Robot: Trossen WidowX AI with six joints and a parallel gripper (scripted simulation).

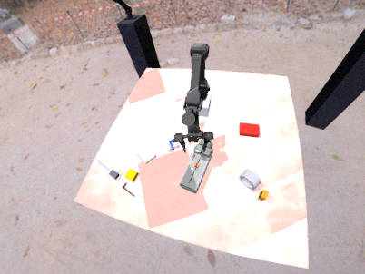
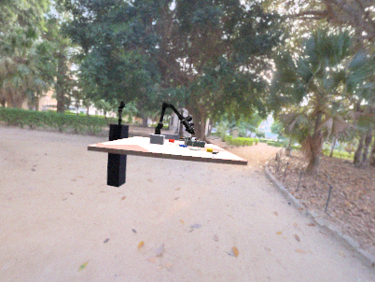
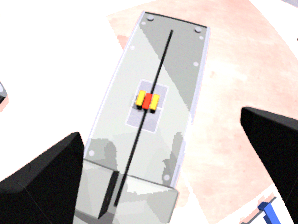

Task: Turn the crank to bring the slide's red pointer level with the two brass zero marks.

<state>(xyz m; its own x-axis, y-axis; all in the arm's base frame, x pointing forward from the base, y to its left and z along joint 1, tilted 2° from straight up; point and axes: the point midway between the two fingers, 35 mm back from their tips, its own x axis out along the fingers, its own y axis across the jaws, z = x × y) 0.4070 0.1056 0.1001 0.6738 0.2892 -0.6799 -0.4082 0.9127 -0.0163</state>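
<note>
"Where is the machine?"

"On the table (image 1: 254,227) (image 2: 168,155). It's a long grey unit (image 1: 191,176) (image 2: 198,144) (image 3: 115,110), lying slantwise in the top view, with a dark slot (image 3: 162,62) down its length and a raised housing (image 1: 202,150) (image 3: 152,193) at 1 end."

"And the gripper (image 1: 195,151) (image 2: 192,132) (image 3: 164,127)?"

"Wide apart, nothing between the 2 fingers. In the top view it hangs at the housing end, with the arm (image 1: 195,82) (image 2: 173,108) reaching in from behind. Whether a fingertip touches the housing, I cannot tell."

"What does the pointer (image 1: 196,165) (image 3: 147,101) say?"

"It's red, and it sits between 2 yellow brass marks (image 3: 141,99), over a pale plate (image 3: 144,121). It looks close to level with them, but I can't judge whether it's exact."

"Can you see the crank handle?"

"Not well enough to tell its position; the gripper crowds that end from above."

"What else is lying around?"

"In the top view, a red block (image 1: 249,130) (image 2: 172,140), a grey ring (image 1: 257,178) and an orange block (image 1: 263,195) are on the right. A blue piece (image 1: 172,144) (image 2: 183,146) (image 3: 270,213) lies near the machine on the left. Farther left are a yellow block (image 1: 132,175) (image 2: 209,150) and, just beside it, a black L-shaped piece (image 1: 129,190)."
</note>
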